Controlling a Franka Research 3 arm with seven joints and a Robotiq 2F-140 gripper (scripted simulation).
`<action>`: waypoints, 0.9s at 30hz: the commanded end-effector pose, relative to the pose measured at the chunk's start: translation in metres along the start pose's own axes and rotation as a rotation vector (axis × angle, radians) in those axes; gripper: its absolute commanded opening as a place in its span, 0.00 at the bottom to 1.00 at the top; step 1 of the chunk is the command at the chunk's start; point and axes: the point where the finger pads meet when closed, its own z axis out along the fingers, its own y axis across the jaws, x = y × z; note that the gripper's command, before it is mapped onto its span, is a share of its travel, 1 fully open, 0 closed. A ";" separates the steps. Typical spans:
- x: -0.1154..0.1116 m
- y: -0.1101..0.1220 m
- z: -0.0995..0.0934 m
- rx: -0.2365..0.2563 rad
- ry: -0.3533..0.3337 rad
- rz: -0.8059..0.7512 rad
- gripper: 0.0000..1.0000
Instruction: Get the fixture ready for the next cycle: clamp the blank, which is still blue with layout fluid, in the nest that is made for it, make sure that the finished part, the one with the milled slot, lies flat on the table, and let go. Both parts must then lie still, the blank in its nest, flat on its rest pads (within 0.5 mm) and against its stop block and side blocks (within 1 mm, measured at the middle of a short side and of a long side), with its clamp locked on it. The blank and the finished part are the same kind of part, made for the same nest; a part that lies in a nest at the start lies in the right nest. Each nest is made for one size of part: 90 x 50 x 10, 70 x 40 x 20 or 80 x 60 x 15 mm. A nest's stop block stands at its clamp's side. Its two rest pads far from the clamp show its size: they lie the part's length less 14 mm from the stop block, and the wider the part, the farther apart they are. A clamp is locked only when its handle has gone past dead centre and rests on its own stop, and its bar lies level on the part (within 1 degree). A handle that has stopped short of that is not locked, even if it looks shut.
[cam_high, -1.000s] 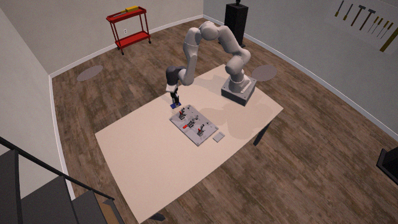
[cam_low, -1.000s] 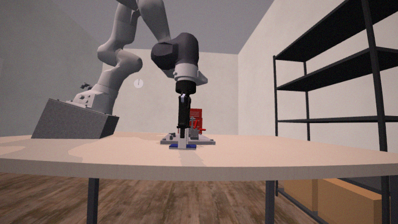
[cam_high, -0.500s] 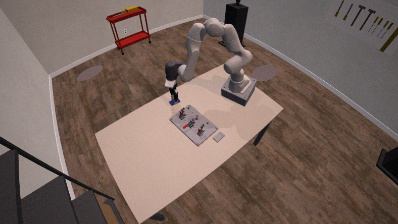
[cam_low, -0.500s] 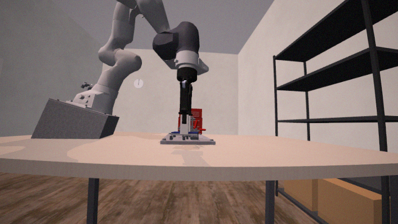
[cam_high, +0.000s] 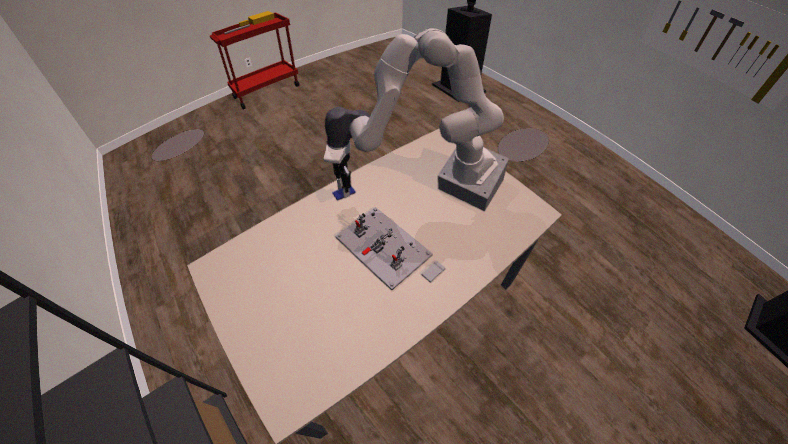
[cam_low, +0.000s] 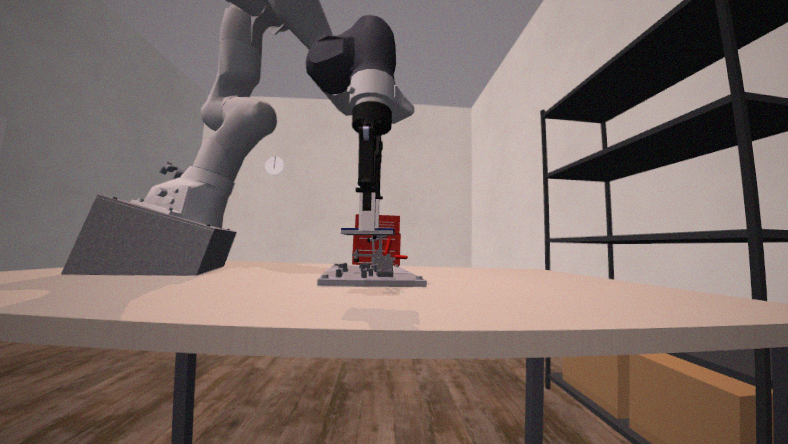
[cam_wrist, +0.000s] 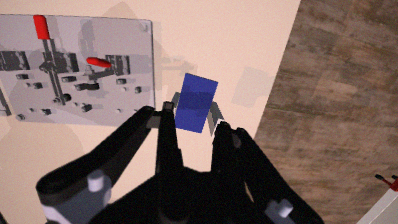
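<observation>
1. The gripper (cam_wrist: 192, 111) is closed partway on the blue blank (cam_wrist: 196, 102). Its fingertips press the blank's two long sides, so the plate hangs flat between them and well above the table (cam_high: 308, 330).

2. In the exterior view the blank (cam_low: 368, 229) is level, higher than the clamp handles, and on the far side of the fixture plate (cam_low: 372, 281).

3. The relation that matters: in the wrist view the fixture plate (cam_wrist: 135, 70) lies to the left of the held blank, near but apart from it. The blank's long axis runs roughly along the plate's near edge, slightly tilted. I judge the coming move to be a sideways carry over the plate, then a descent into the matching nest.

4. Three clamps stand in a row on the fixture plate (cam_high: 352, 245). Two red handles (cam_high: 357, 222) (cam_high: 394, 258) stand up and one (cam_high: 365, 251) lies low. Which nest fits the blank I cannot tell from these views.

5. The finished part (cam_high: 432, 271) lies flat on the table just beside the plate's end farthest from the gripper, so that half of the task looks settled.

6. The table is pale beige on a wood floor. A red cart (cam_high: 220, 37) stands by the far wall, a dark shelf rack (cam_low: 738, 137) at the right.
</observation>
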 end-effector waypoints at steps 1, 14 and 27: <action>-0.006 -0.002 -0.005 0.006 -0.019 -0.020 0.00; -0.006 -0.002 -0.013 0.006 -0.019 -0.020 0.00; -0.006 -0.002 -0.013 0.006 -0.019 -0.047 0.00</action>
